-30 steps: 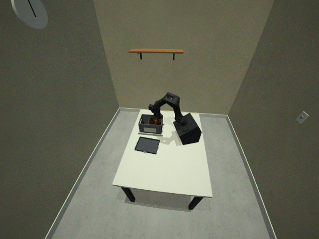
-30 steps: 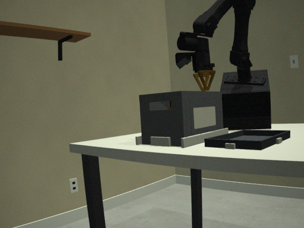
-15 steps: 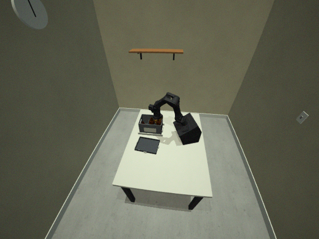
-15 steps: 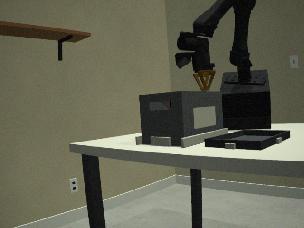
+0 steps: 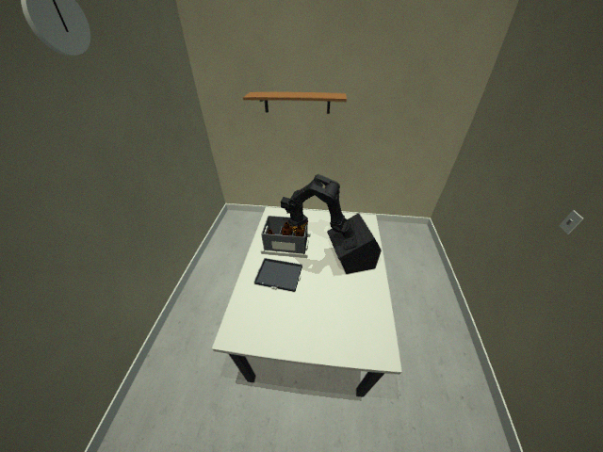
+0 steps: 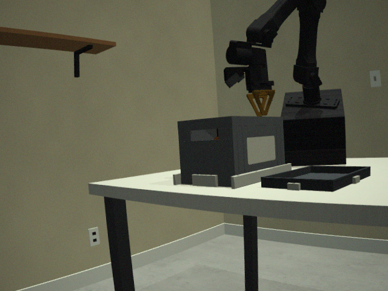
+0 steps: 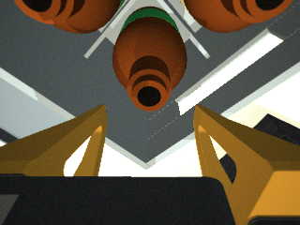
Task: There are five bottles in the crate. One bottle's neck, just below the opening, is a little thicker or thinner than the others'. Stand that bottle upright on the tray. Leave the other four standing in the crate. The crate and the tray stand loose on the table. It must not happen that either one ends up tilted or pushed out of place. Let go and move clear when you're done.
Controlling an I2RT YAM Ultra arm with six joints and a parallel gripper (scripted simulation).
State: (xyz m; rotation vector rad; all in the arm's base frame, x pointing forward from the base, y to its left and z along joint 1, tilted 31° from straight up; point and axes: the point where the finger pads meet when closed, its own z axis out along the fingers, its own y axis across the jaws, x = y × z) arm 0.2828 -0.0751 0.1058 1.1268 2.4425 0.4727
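A dark grey crate stands at the back left of the table and holds brown bottles. In the wrist view one brown bottle with a green band stands straight below my gripper, its open mouth facing up; parts of two other bottles show at the top edge. My gripper is open and empty, its yellow fingers pointing down at the crate's top rim, either side of that bottle's mouth. The flat dark tray lies in front of the crate and holds nothing.
The arm's black base block stands to the right of the crate. Low pale strips lie along the crate's foot. The table's left edge is close to the crate.
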